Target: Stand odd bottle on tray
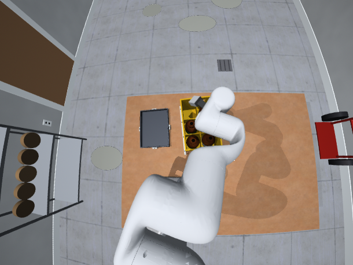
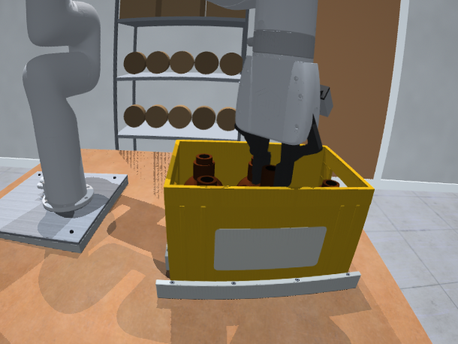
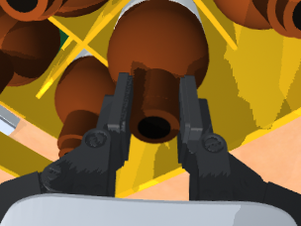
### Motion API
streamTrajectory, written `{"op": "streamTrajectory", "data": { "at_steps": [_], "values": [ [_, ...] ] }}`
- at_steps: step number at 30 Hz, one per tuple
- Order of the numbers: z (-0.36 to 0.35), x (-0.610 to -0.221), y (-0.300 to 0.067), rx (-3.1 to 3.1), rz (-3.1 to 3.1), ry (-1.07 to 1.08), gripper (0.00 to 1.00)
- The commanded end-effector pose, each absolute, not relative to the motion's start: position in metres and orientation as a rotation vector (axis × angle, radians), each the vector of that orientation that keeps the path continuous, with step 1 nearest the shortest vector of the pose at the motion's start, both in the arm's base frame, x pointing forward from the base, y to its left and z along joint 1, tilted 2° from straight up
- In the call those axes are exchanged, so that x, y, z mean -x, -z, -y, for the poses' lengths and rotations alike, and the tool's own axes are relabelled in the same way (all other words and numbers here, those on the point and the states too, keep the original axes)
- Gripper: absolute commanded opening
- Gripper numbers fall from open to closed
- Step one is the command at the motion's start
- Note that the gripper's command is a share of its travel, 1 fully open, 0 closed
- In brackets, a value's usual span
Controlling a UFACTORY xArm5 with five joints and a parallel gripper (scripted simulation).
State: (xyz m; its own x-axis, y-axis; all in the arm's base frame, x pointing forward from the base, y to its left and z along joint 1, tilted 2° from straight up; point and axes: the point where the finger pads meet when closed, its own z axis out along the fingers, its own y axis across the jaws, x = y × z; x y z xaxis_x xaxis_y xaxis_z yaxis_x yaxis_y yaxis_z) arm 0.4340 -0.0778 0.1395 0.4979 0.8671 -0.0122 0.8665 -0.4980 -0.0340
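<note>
The black-fingered end effector is closed on the neck of a brown glass bottle, which stands in a cell of the yellow plastic crate. The step looks like gauging that neck: keep the arm steady, pads square and within the band just below the mouth, since a skewed pinch would misread the width. Whether this is the odd bottle, I cannot tell. If it matches the others, open fully and rise straight so it stays standing. If it differs, lift vertically until its base clears the dividers and rim, then carry it upright to the dark rectangular tray.
</note>
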Motion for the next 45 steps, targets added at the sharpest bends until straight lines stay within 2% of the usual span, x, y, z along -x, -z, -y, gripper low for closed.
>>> {"op": "streamTrajectory", "data": {
  "at_steps": [1,21,45],
  "values": [
    [0.078,-0.436,-0.145,2.701,1.563,-0.038,0.0],
    [0.079,-0.437,-0.161,2.701,1.563,-0.038,0.0],
    [0.079,-0.437,-0.163,2.701,1.563,-0.038,0.0]
  ]
}}
